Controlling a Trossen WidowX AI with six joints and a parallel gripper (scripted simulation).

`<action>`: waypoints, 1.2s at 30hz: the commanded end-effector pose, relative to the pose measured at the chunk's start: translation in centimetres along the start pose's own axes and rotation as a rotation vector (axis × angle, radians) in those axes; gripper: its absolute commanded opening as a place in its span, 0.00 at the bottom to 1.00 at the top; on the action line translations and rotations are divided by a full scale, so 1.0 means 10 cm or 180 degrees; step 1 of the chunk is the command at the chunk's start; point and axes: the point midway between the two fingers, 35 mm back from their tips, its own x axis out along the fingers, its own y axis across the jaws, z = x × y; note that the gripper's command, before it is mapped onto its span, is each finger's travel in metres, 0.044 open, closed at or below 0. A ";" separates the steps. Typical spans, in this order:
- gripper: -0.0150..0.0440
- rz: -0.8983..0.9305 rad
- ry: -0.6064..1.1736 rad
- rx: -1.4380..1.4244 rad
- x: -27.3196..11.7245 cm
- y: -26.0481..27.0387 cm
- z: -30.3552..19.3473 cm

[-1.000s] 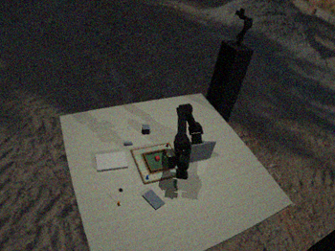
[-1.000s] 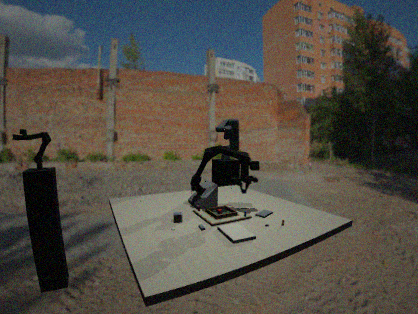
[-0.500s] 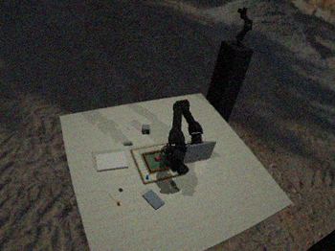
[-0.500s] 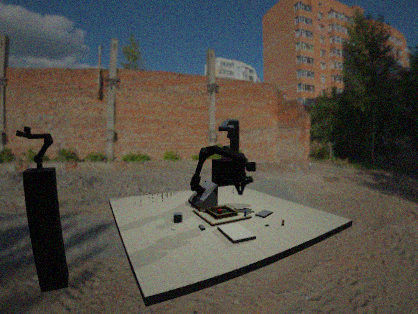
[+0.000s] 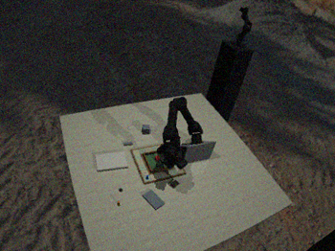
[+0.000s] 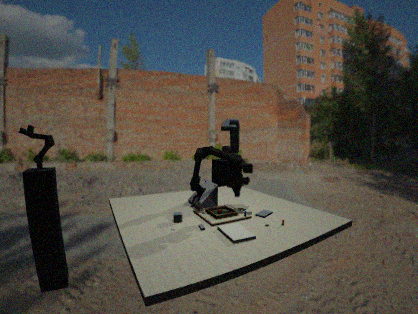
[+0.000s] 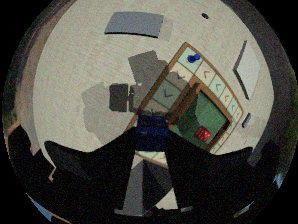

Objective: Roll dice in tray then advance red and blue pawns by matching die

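My gripper (image 6: 237, 193) (image 7: 150, 131) is shut on the blue die (image 7: 152, 139), above the near side of the board. The red die (image 5: 157, 158) (image 7: 203, 134) lies on the green floor of the tray, with pips up. The tray (image 7: 212, 111) has a brown rim and sits inside the board (image 7: 206, 73) (image 6: 212, 220), a ring of pale squares with arrows. The blue pawn (image 5: 147, 177) (image 6: 245, 213) (image 7: 194, 58) stands on a corner square. I cannot make out the red pawn; the arm and fingers hide part of the board.
A blue-grey slab (image 5: 153, 199) (image 6: 264, 213) (image 7: 135, 24) and a white slab (image 5: 111, 162) (image 6: 236, 233) lie near the board. A grey panel (image 5: 200, 152) stands behind the arm. A dark cube (image 5: 146, 129) (image 6: 177, 217), a small grey block (image 5: 128, 143) (image 6: 201, 227) and two tiny objects also lie around.
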 end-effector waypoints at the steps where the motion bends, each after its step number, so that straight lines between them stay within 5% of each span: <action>1: 0.25 -0.0013 -0.0018 -0.0371 0.02 -0.11 0.01; 36: 0.25 -0.0045 0.0063 -0.3605 0.28 -0.77 -0.63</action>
